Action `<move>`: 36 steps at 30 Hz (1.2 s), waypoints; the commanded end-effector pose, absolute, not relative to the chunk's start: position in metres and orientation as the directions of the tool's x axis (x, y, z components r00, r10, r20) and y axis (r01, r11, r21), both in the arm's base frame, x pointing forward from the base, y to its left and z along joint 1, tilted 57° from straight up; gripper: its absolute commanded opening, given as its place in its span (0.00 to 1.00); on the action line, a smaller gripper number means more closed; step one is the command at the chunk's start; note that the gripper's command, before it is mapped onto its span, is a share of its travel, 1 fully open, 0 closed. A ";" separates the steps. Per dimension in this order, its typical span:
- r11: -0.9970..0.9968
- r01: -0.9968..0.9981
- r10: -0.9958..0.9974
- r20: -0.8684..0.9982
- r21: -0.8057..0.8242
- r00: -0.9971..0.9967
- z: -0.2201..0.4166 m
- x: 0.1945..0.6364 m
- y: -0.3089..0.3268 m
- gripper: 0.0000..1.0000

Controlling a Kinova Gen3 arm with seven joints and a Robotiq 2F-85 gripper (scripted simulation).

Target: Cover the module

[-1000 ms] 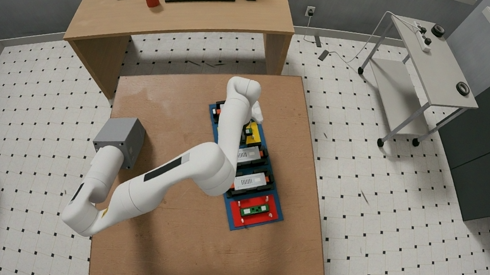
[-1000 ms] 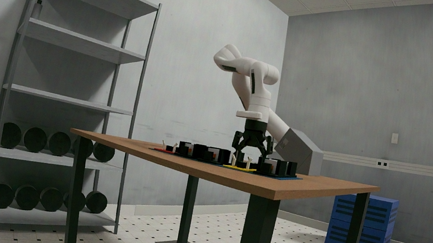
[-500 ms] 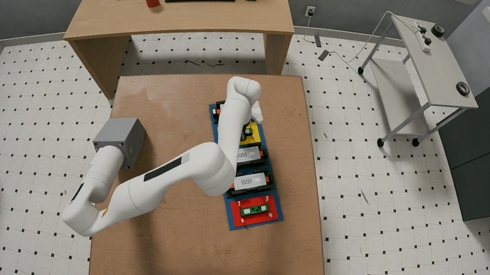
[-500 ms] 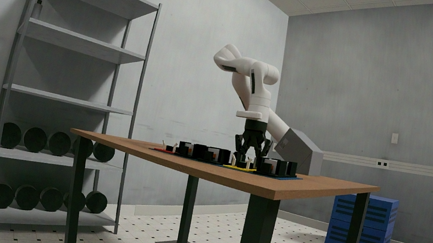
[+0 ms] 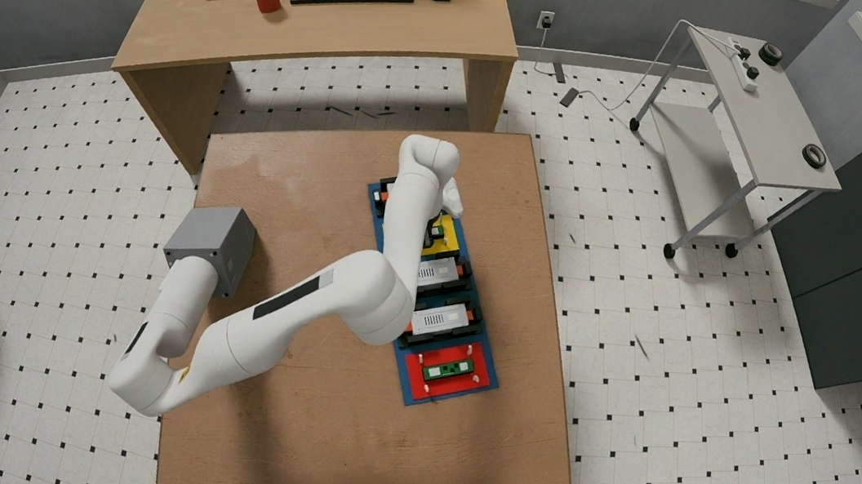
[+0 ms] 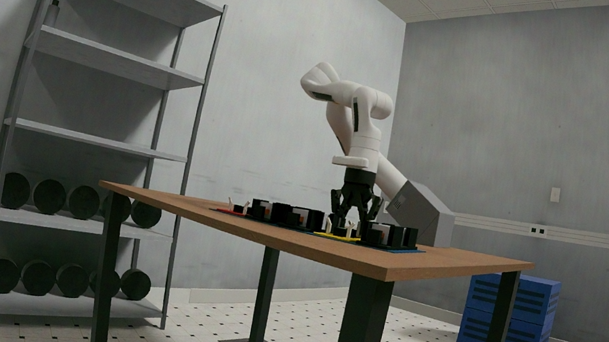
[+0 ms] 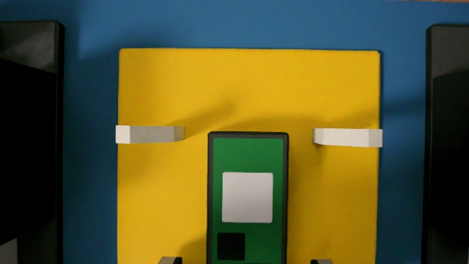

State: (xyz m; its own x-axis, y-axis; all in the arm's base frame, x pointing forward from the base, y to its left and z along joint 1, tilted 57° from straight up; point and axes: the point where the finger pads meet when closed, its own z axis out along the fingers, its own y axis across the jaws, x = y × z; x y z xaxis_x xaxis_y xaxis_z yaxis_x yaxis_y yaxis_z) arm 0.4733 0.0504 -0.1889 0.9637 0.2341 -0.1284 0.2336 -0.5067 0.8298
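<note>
The white arm [image 5: 310, 299] reached across the brown surface [image 5: 292, 444] over a blue mat [image 5: 487, 378]. On the mat lay a yellow plate [image 5: 449, 231], two grey covers [image 5: 436, 271] [image 5: 440, 317] in black holders, and a red plate [image 5: 417, 378] bearing a green module [image 5: 448, 369].

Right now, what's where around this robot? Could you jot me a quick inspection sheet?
Surface: wooden table carrying a blue mat.
Job's things: green module on yellow plate, uncovered; two covers seen in holders, third hidden by the arm.
Clutter: red plate with another module.
Gripper: low over the yellow plate, fingers half closed, holding nothing.
Cables: one on the floor by the cart.
Surroundings: desk, shelves, blue crate.
</note>
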 end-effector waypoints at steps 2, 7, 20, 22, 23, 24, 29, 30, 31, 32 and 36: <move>-0.508 0.234 0.236 -0.127 0.829 0.963 -0.188 0.474 0.052 0.55; -0.508 0.234 0.236 -0.127 0.829 0.963 -0.188 0.474 0.052 0.00; -0.508 0.234 0.236 -0.127 0.829 0.963 -0.188 0.474 0.052 0.00; -0.508 0.234 0.236 -0.127 0.829 0.963 -0.188 0.474 0.052 0.00; -0.508 0.234 0.236 -0.127 0.829 0.963 -0.188 0.474 0.052 0.00; -0.508 0.234 0.236 -0.127 0.829 0.963 -0.188 0.474 0.052 0.00; -0.508 0.234 0.236 -0.127 0.829 0.963 -0.188 0.474 0.052 0.00; -0.508 0.234 0.236 -0.127 0.829 0.963 -0.188 0.474 0.052 0.00; -0.508 0.234 0.236 -0.127 0.829 0.963 -0.188 0.474 0.052 0.00; -0.508 0.234 0.236 -0.127 0.829 0.963 -0.188 0.474 0.052 0.00; -0.508 0.234 0.236 -0.127 0.829 0.963 -0.188 0.474 0.052 0.00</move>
State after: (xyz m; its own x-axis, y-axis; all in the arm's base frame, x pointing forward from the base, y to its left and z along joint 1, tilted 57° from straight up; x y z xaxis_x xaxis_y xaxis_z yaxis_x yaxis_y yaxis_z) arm 0.4733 0.0505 -0.1889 0.9637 0.2341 -0.1283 0.2336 -0.5067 0.8298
